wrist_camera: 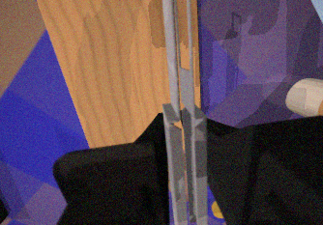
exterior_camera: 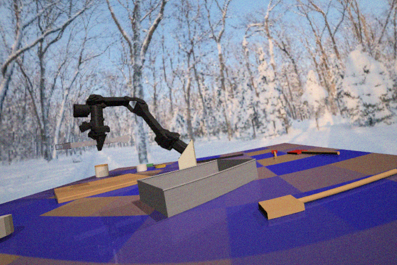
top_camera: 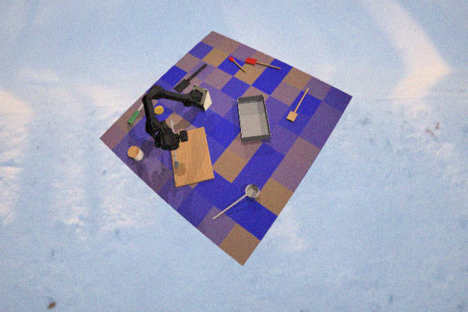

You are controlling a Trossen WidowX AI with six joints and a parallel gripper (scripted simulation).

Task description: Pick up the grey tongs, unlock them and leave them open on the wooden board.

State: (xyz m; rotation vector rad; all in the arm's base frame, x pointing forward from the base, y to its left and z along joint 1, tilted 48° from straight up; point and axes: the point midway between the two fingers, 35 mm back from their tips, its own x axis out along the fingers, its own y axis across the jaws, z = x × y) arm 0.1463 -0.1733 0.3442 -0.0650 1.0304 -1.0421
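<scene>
Exterior view shows your end effector (top_camera: 174,144) (exterior_camera: 99,147) (wrist_camera: 171,116) pinching the grey tongs (top_camera: 174,158) (exterior_camera: 79,143) (wrist_camera: 170,39) nearly level above the wooden board (top_camera: 197,167) (exterior_camera: 96,187) (wrist_camera: 116,53) beneath it; release them without a tips-down squeeze and they may land still locked, or slide off the edge.

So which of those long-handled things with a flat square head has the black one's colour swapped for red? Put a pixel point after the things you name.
The red-headed one (top_camera: 251,61) (exterior_camera: 297,152) with a pale handle, beside the smaller red-tipped stick (top_camera: 237,64) (exterior_camera: 274,153); the others' heads are black or tan.

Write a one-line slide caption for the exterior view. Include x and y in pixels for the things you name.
The gripper (exterior_camera: 99,146) holds the grey tongs (exterior_camera: 76,143) roughly level above the wooden board (exterior_camera: 99,186), beyond the roasting tin (exterior_camera: 201,192).
</scene>
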